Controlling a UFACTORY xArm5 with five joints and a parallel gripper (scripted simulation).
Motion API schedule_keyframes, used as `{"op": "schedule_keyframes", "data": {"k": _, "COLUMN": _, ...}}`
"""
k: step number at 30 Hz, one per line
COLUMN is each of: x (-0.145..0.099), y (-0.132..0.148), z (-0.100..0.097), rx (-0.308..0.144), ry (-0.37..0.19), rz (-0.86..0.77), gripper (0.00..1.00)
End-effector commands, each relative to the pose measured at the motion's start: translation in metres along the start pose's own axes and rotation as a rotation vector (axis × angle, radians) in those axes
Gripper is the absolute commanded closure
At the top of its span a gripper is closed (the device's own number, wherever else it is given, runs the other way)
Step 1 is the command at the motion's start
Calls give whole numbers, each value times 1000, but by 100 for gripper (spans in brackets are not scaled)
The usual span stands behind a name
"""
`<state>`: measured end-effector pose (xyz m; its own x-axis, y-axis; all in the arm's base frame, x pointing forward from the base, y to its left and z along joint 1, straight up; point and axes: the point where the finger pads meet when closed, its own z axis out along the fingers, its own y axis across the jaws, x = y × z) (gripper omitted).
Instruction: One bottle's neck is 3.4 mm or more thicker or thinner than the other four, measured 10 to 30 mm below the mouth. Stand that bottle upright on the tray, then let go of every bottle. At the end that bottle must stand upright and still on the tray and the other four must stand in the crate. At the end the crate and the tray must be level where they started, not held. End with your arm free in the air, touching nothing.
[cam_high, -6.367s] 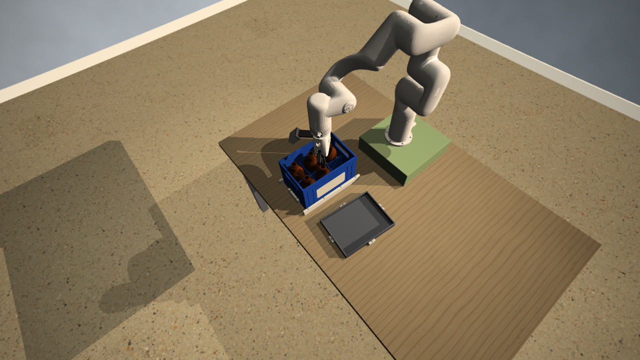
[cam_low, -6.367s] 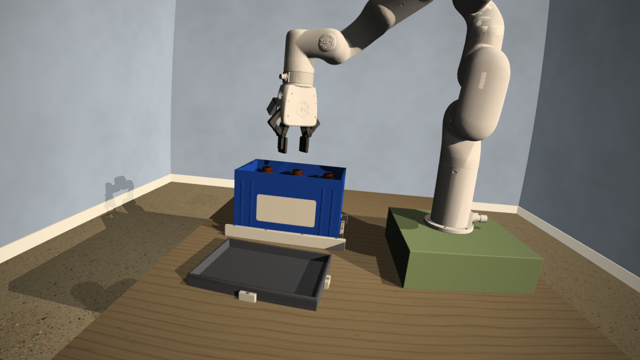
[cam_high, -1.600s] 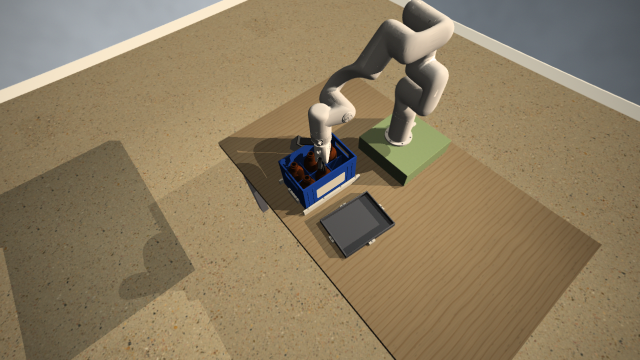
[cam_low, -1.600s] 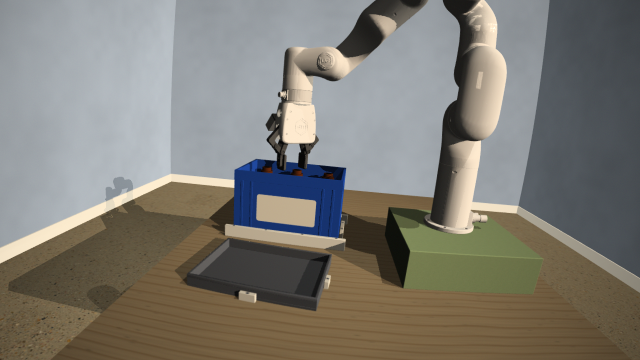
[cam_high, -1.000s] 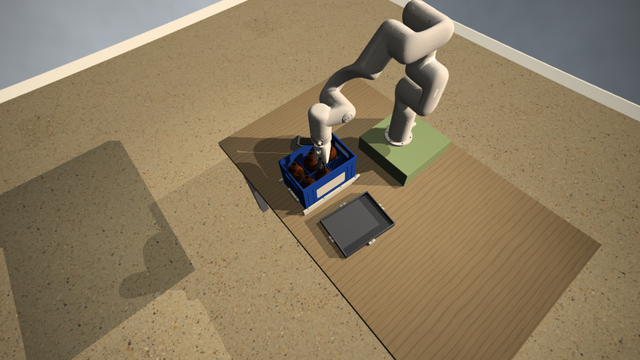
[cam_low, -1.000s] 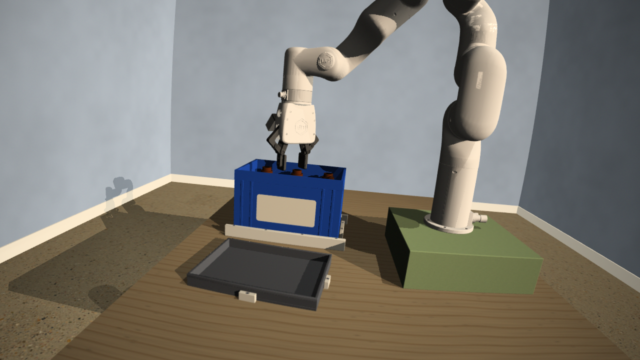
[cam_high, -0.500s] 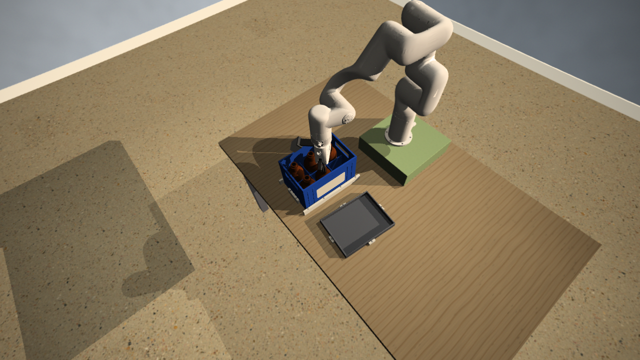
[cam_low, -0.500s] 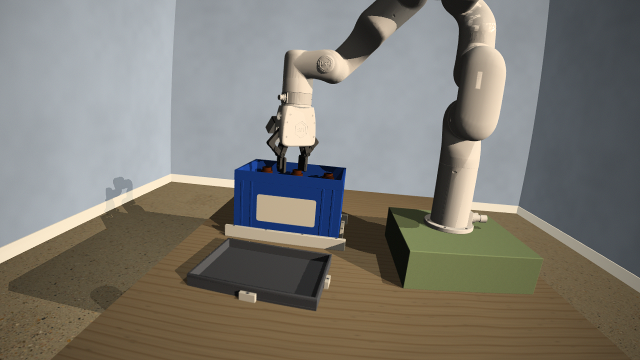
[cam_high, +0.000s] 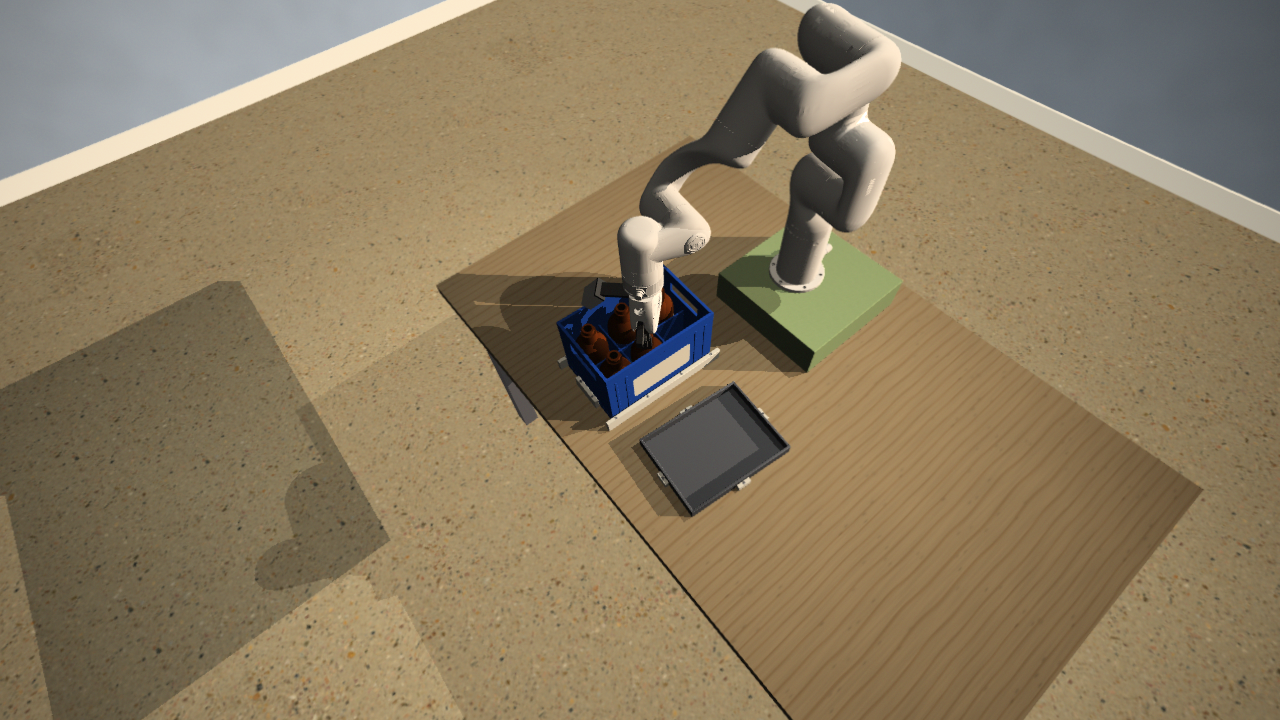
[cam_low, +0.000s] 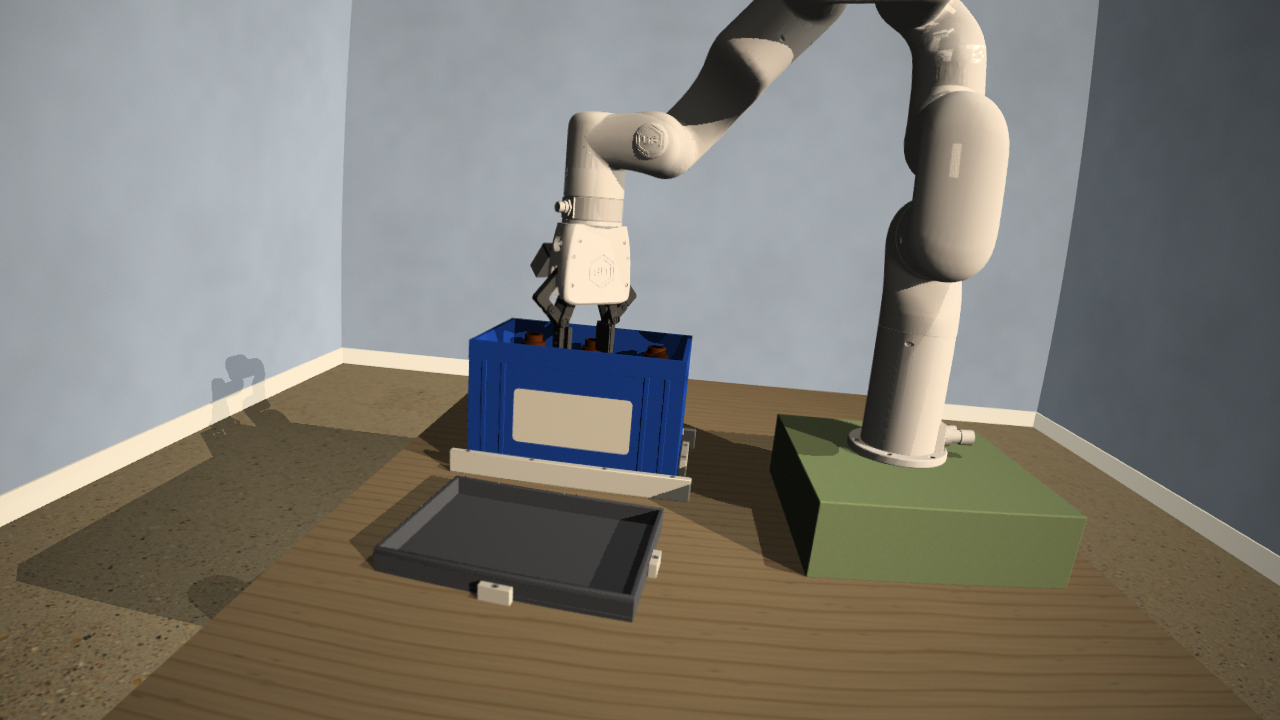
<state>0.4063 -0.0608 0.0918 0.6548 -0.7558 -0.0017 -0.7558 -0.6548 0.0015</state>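
On the left of the wooden board stood the blue crate [cam_low: 487, 394], its brown bottles [cam_high: 588, 341] upright in their compartments, only their mouths showing above the rim from the front. The gripper [cam_low: 582, 335] hung straight down over the middle of the crate, its dark fingers [cam_low: 562, 333] dipped just to rim level on either side of one bottle mouth. The jaws stood partly open and, as far as I could tell, gripped nothing; from where I stood the fingertips were small, so whether they brushed the neck I could not say. Which bottle was the odd one I could not pick out either; all seemed to be in the crate.

In front of the crate lay the dark tray [cam_low: 501, 582], flat on the board with no bottle on it. Further right rose the arm from its green block [cam_low: 939, 528].

So the job looked barely begun: neck-checking perhaps under way, with the lift, the placing and the release all left to do.
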Motion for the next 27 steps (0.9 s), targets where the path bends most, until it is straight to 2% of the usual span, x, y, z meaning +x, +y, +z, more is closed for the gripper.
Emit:
{"op": "schedule_keyframes", "data": {"k": 1, "x": 1, "y": -1, "z": 5, "rx": 3, "ry": 3, "rz": 0, "gripper": 35}}
{"op": "schedule_keyframes", "data": {"k": 27, "x": 1, "y": -1, "z": 18, "rx": 3, "ry": 3, "rz": 0, "gripper": 35}}
